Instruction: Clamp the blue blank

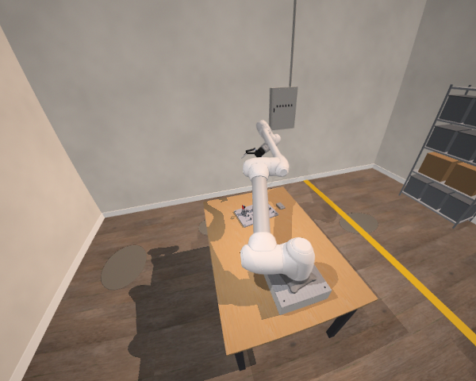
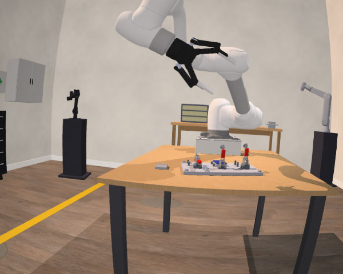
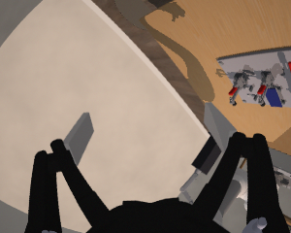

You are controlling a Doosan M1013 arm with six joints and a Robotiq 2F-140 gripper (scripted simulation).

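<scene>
My gripper (image 1: 244,153) (image 2: 222,76) (image 3: 147,116) is open and empty, high above the table. The blue blank (image 2: 216,161) (image 3: 274,97) lies on the fixture plate (image 1: 241,220) (image 2: 222,173) (image 3: 233,65) beside the middle clamp (image 2: 222,153). Its seating on pads and stops is too small to judge. The middle clamp and the right clamp (image 2: 246,152) have red handles standing up in the exterior view; the left clamp (image 2: 199,161) has its handle low. No clamp's lock can be judged. A grey part (image 1: 280,205) (image 2: 162,166) lies flat on the table beside the plate; its slot is not clear.
The wooden table (image 1: 238,328) (image 2: 130,177) carries the arm's base (image 1: 304,301) (image 2: 218,146) at the end away from the fixture plate. Small stops and pads stand on the plate among the clamps. The arm hides part of the plate in the top view.
</scene>
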